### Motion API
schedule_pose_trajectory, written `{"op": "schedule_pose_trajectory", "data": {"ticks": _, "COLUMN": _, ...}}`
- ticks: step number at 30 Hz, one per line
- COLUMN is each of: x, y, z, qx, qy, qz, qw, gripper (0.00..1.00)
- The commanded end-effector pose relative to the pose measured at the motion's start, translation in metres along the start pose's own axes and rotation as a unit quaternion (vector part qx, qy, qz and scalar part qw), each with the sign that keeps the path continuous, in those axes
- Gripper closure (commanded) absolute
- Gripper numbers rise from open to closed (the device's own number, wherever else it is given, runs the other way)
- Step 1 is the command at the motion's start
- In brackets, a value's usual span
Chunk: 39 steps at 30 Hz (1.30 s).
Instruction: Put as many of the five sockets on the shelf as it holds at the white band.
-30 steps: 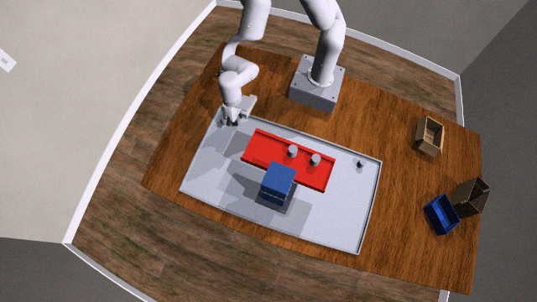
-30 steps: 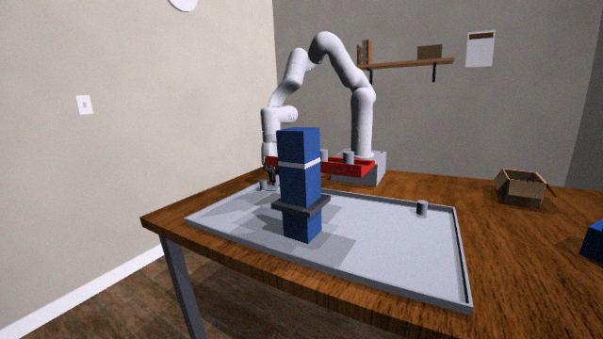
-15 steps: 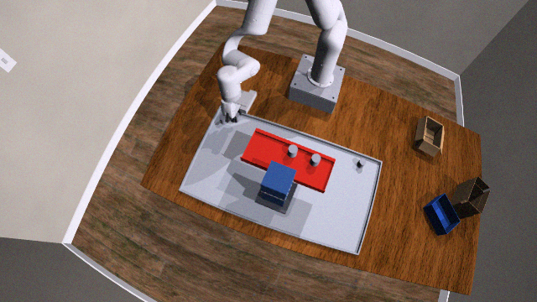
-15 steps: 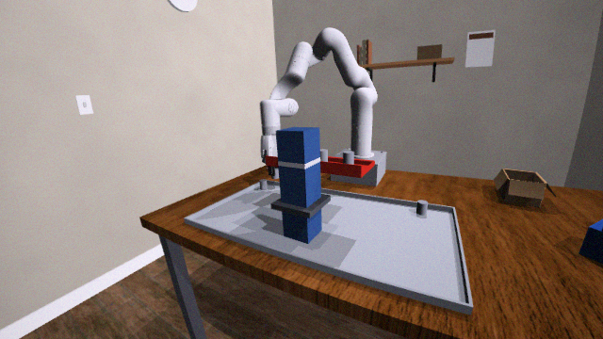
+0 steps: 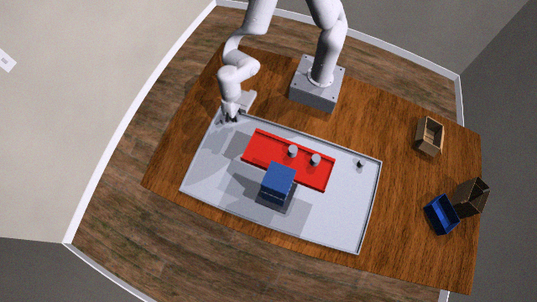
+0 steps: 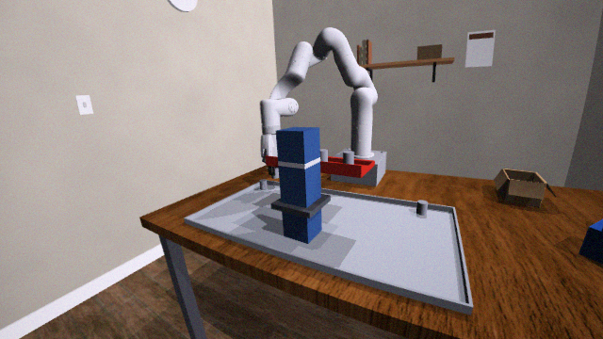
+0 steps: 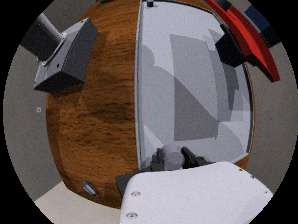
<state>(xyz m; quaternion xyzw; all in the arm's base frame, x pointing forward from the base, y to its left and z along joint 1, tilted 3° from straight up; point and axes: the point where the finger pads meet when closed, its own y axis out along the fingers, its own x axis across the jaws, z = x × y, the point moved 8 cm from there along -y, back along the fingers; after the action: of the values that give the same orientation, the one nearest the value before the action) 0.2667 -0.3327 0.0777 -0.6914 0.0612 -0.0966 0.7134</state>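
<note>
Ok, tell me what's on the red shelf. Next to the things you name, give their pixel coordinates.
Two grey sockets (image 5: 293,151) (image 5: 315,160) (image 6: 324,155) (image 6: 348,157) stand on the red shelf (image 5: 270,147) (image 6: 336,168) (image 7: 250,40). From above, the blue post (image 5: 280,176) (image 6: 293,188) (image 7: 256,18) covers the middle of one long edge; what lies behind it there can't be seen.

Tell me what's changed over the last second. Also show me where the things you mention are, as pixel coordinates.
The gripper (image 5: 230,119) (image 6: 271,171) (image 7: 170,155) has risen from the tray (image 5: 336,210) (image 6: 400,264) (image 7: 156,40), with a socket (image 7: 173,156) between its fingers; I can't tell exactly when it took hold. The red shelf (image 5: 268,146) (image 6: 336,168) (image 7: 255,45), its two sockets (image 5: 293,151) (image 6: 348,157) and the blue post (image 5: 280,174) (image 6: 299,185) stayed put.
</note>
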Motion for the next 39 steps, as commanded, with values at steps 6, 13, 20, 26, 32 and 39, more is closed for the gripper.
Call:
{"op": "schedule_pose_trajectory", "data": {"ticks": 6, "x": -0.003, "y": -0.012, "z": -0.001, "qx": -0.001, "qy": 0.0, "qz": -0.001, "qw": 1.0, "gripper": 1.0}}
{"op": "schedule_pose_trajectory", "data": {"ticks": 13, "x": -0.011, "y": -0.034, "z": -0.001, "qx": -0.001, "qy": 0.0, "qz": -0.001, "qw": 1.0, "gripper": 1.0}}
{"op": "schedule_pose_trajectory", "data": {"ticks": 20, "x": -0.019, "y": -0.053, "z": -0.001, "qx": -0.001, "qy": 0.0, "qz": -0.001, "qw": 1.0, "gripper": 1.0}}
{"op": "schedule_pose_trajectory", "data": {"ticks": 26, "x": -0.027, "y": -0.075, "z": -0.001, "qx": -0.001, "qy": 0.0, "qz": -0.001, "qw": 1.0, "gripper": 1.0}}
{"op": "schedule_pose_trajectory", "data": {"ticks": 32, "x": -0.031, "y": -0.087, "z": -0.001, "qx": -0.001, "qy": 0.0, "qz": -0.001, "qw": 1.0, "gripper": 1.0}}
{"op": "schedule_pose_trajectory", "data": {"ticks": 39, "x": -0.033, "y": -0.092, "z": 0.0, "qx": -0.001, "qy": 0.0, "qz": -0.001, "qw": 1.0, "gripper": 1.0}}
